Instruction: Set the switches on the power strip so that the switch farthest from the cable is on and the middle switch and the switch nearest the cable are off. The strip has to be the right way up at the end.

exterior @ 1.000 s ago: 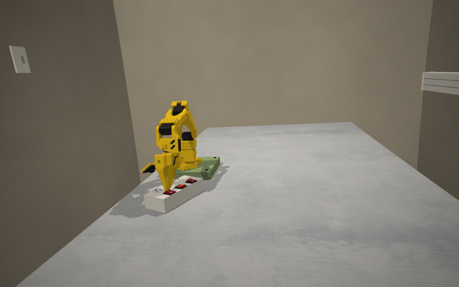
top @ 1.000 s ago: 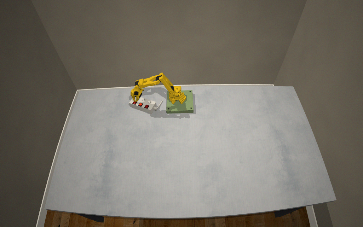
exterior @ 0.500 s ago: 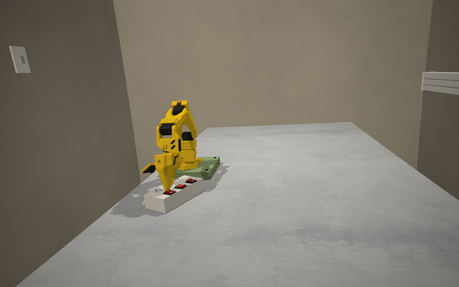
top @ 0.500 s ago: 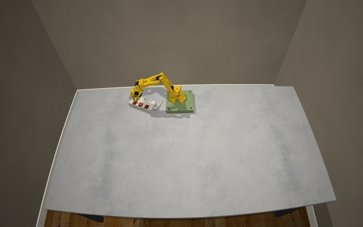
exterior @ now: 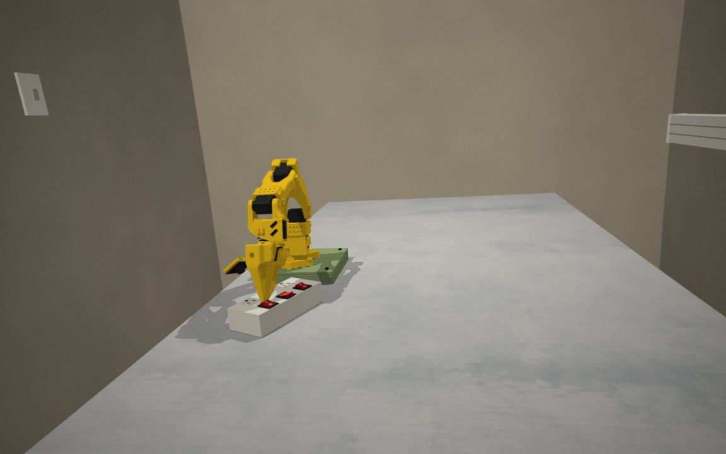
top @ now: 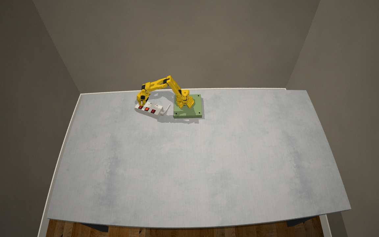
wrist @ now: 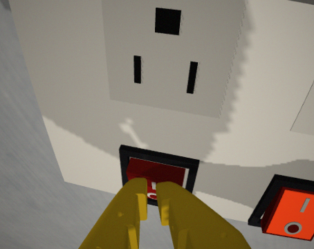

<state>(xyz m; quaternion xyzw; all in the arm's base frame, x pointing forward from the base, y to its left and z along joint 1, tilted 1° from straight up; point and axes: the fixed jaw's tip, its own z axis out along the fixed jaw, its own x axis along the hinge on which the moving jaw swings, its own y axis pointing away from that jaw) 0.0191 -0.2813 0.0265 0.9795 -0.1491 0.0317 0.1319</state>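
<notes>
The power strip point(top: 150, 113) point(exterior: 291, 309) point(wrist: 77, 138) is lying switches-up on the table point(top: 190, 165) point(exterior: 438, 338) point(wrist: 15, 173), left of the green base point(top: 196, 110) point(exterior: 338, 260) in the top view. The gripper point(top: 141, 105) point(exterior: 265, 301) point(wrist: 151, 182), jaws pressed together, is hovering at or touching the dark far switch point(top: 140, 107) point(exterior: 268, 304) point(wrist: 158, 170); the middle switch point(top: 146, 109) point(exterior: 285, 294) point(wrist: 297, 211) is glowing; the near switch point(top: 153, 111) point(exterior: 302, 286) is looking dark.

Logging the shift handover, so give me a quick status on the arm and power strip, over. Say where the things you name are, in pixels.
End effector point(top: 141, 105) point(exterior: 265, 300) point(wrist: 151, 183) shut, at far switch. Power strip point(top: 148, 113) point(exterior: 292, 310) point(wrist: 74, 104) upright, middle switch point(top: 146, 109) point(exterior: 285, 294) point(wrist: 295, 211) lit. No obstruction seen.
</notes>
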